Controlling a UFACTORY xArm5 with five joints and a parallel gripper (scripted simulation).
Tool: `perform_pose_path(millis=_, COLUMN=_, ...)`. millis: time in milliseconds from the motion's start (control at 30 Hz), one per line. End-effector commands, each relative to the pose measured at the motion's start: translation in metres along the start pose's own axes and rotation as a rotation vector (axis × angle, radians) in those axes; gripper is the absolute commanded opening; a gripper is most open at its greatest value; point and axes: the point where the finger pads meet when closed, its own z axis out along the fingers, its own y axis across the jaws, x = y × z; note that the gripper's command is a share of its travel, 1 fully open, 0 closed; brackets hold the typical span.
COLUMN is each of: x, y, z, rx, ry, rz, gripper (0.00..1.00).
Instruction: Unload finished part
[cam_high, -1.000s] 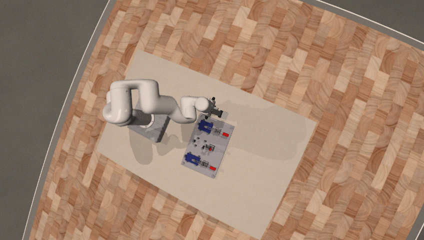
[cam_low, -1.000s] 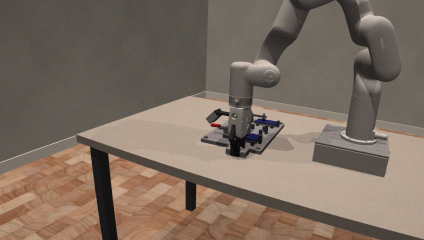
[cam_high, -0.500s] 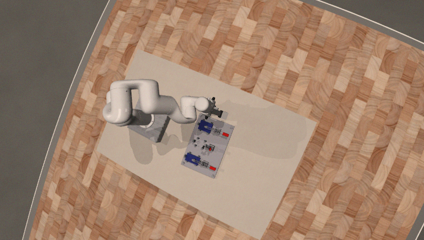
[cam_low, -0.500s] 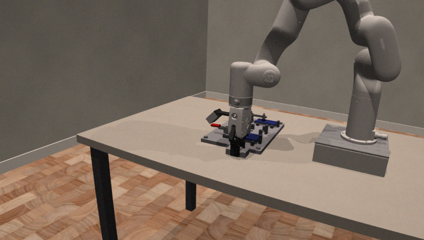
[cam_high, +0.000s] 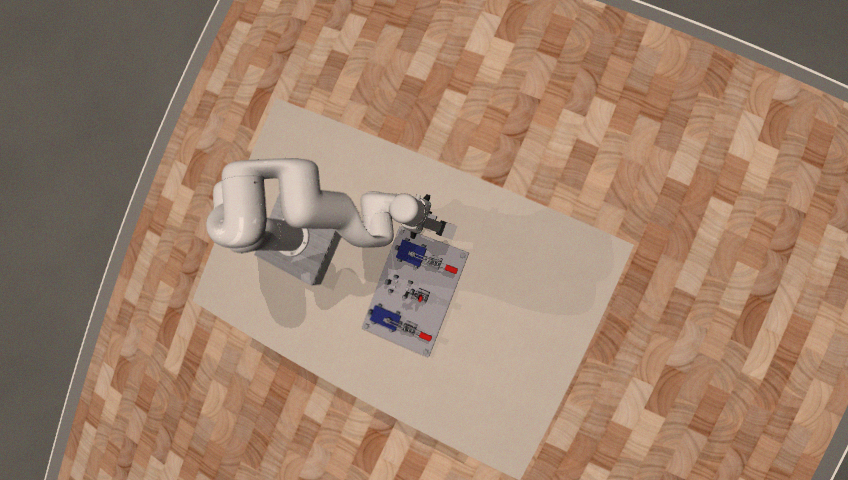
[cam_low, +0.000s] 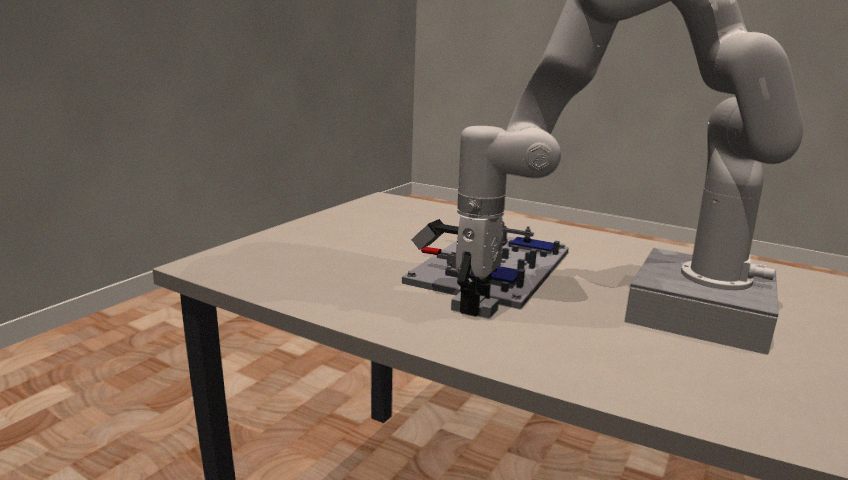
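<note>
The grey fixture plate [cam_high: 416, 288] lies mid-table and also shows in the side view [cam_low: 484, 270]. Two blue blanks sit in its outer nests [cam_high: 409, 251] [cam_high: 380, 315], each with a clamp bar over it and a red handle lying low [cam_high: 451, 268] [cam_high: 425, 336]. The middle nest [cam_high: 395, 285] is empty, and its clamp [cam_high: 421, 297] stands open. My gripper [cam_low: 470, 294] points straight down just off the plate's edge. It is shut on the grey finished part [cam_low: 480, 307], which sits flat at the table surface; I cannot tell if it touches. From above, the gripper [cam_high: 437, 226] hides most of the part.
The robot's grey base block [cam_low: 702, 300] stands on the table beside the plate. A raised dark clamp handle [cam_low: 429, 233] sticks up on the far side of the gripper. The table edge [cam_low: 357, 344] runs in front of the part.
</note>
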Motion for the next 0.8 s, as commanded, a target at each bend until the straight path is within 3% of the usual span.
perform_pose_path(millis=0, x=0.0013, y=-0.0007, z=0.0002, rx=0.002, ry=0.003, rz=0.000, gripper=0.00)
perform_pose_path(millis=767, x=0.0013, y=-0.0007, z=0.0024, rx=0.002, ry=0.003, rz=0.000, gripper=0.00)
